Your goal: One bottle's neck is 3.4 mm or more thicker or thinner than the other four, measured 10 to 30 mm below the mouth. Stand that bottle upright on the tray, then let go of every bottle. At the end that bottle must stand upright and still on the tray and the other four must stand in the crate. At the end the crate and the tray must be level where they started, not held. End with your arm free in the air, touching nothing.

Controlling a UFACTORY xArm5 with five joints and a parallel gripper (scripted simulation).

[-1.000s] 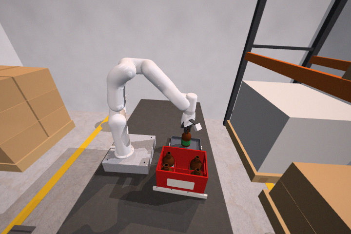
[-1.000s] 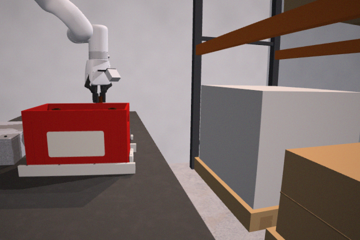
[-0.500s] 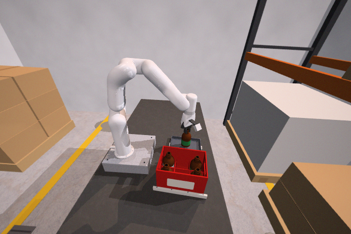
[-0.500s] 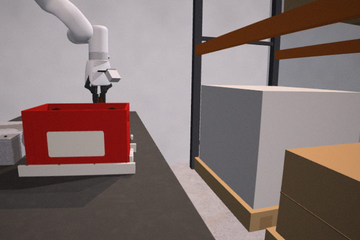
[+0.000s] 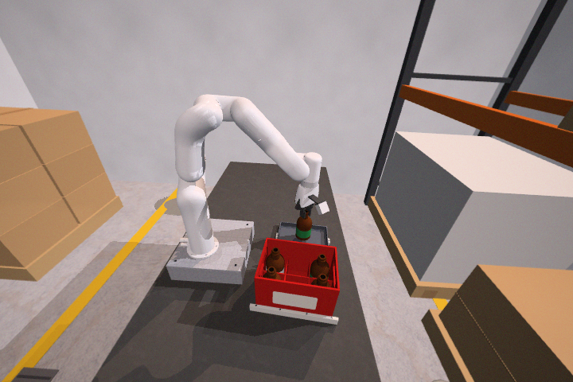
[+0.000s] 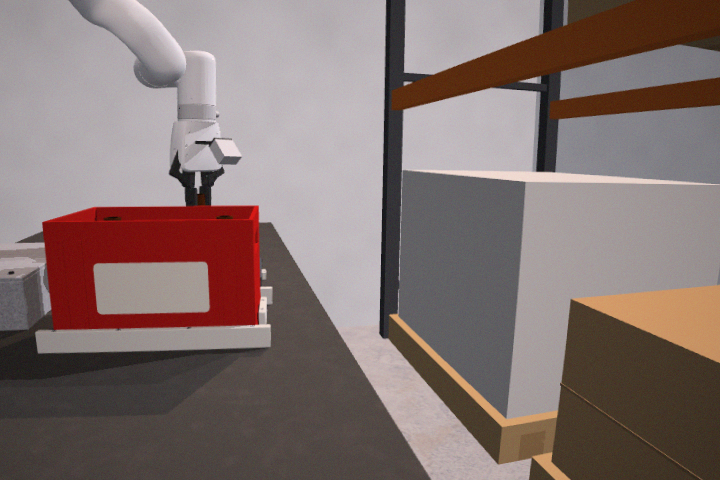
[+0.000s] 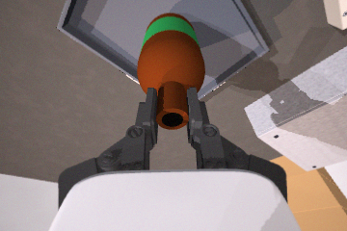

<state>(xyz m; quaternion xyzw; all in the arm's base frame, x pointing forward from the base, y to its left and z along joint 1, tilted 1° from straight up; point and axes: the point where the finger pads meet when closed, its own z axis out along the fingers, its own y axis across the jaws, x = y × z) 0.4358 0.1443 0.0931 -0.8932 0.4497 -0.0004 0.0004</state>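
My gripper (image 5: 305, 213) (image 6: 200, 198) (image 7: 172, 99) is shut on the neck of a brown bottle (image 5: 303, 224) (image 7: 171, 63) with a green band. That bottle is upright over the grey tray (image 5: 321, 235) (image 7: 104, 24); whether its base touches the tray is too small to tell. The red crate (image 5: 262, 292) (image 6: 230, 283) stands level in front of the tray. In it stand two rear bottles (image 5: 274, 261) (image 5: 319, 267) and two front bottles (image 5: 271, 271) (image 5: 321, 280), their lower parts hidden by the walls. No bottle shows in its rear middle part.
The robot's base block (image 5: 210, 270) is left of the crate and tray. A white rail (image 5: 294, 314) (image 6: 154, 339) runs along the crate's front foot. The dark table's (image 6: 202, 430) right edge is beyond the crate. A large pale box (image 5: 521, 234) and a rack stand off the table.
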